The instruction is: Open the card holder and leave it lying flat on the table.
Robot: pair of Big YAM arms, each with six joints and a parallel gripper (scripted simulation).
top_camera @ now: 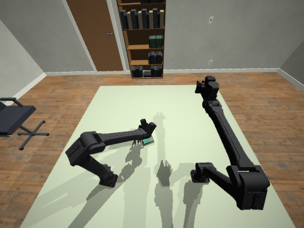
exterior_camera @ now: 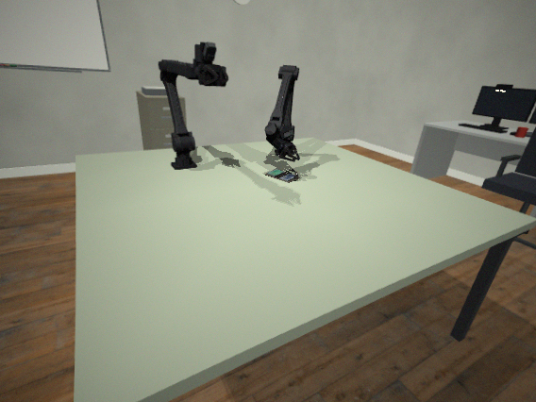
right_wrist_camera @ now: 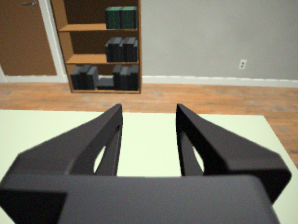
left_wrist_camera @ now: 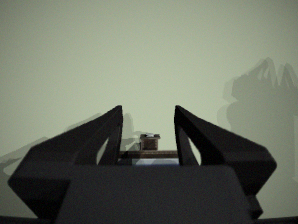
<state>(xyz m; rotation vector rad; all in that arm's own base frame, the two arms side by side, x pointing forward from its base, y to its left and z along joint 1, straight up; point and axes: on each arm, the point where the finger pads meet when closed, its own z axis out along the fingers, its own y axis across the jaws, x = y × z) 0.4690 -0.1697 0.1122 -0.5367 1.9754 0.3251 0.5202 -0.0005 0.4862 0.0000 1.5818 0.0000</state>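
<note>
The card holder [top_camera: 147,140] lies on the pale green table near its middle, with teal and blue inner faces showing; it looks low and flat in the exterior view [exterior_camera: 283,175]. My left gripper [top_camera: 142,137] [exterior_camera: 289,155] hangs just above it, clear of it, with its fingers apart. In the left wrist view the fingers stand open and the holder's brown edge and clasp [left_wrist_camera: 150,144] show between them, lower down. My right gripper [top_camera: 199,88] [right_wrist_camera: 149,112] is raised high at the far side of the table, open and empty.
The left arm's base [top_camera: 108,180] and the right arm's base [top_camera: 199,176] stand on the table's near side. A bookshelf [top_camera: 143,37] and a door are behind the table, and an office chair [top_camera: 16,115] stands on the floor at the left.
</note>
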